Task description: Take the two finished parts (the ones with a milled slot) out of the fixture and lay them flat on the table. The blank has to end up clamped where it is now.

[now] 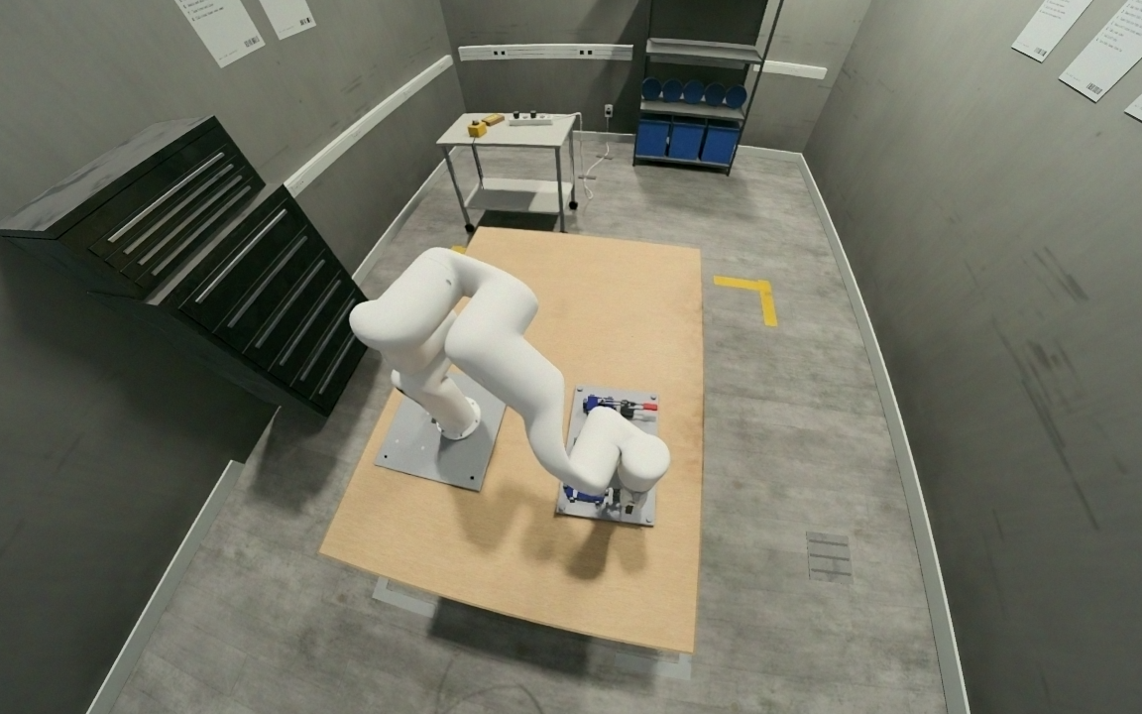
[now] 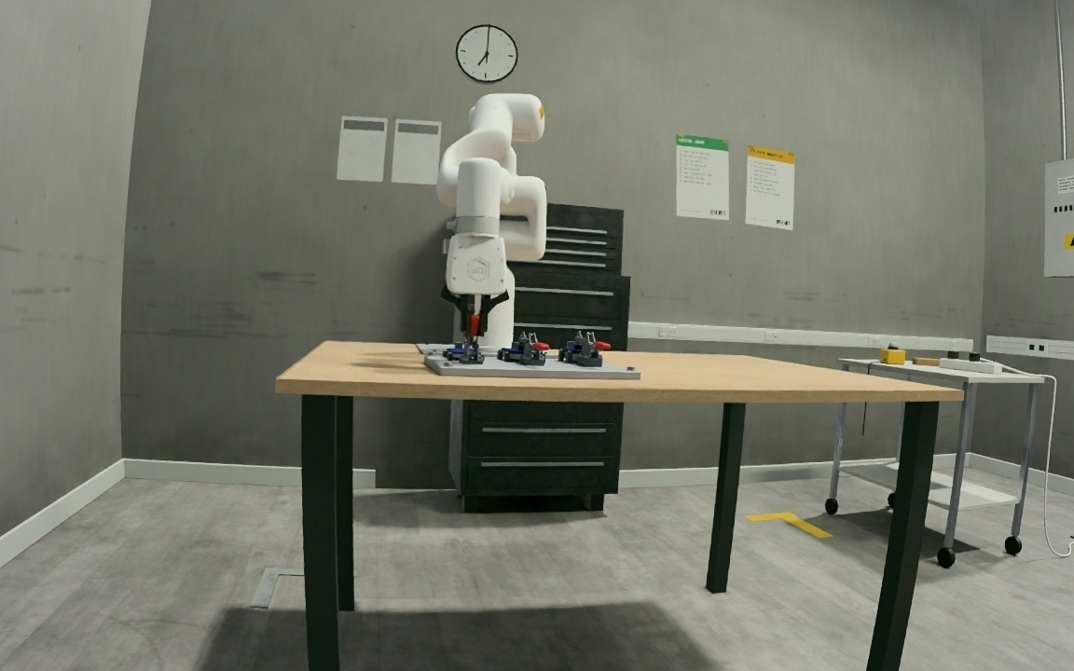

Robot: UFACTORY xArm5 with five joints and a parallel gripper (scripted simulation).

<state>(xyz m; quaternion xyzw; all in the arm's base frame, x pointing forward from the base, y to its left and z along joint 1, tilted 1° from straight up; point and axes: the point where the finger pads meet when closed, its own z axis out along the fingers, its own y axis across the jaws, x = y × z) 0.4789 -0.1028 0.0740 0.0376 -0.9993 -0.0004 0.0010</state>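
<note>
The gripper clenches a red clamp handle (leftmost station); best swung gently along its arc, sparing the neighbours.

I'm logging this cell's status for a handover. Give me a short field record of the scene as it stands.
arm: white, bent over the near end of the fixture plate
gripper: shut on a red clamp handle, raised upright
other clamps: two, red handles low
table: wooden, carries plate and arm base
parts on table: none visible
</note>
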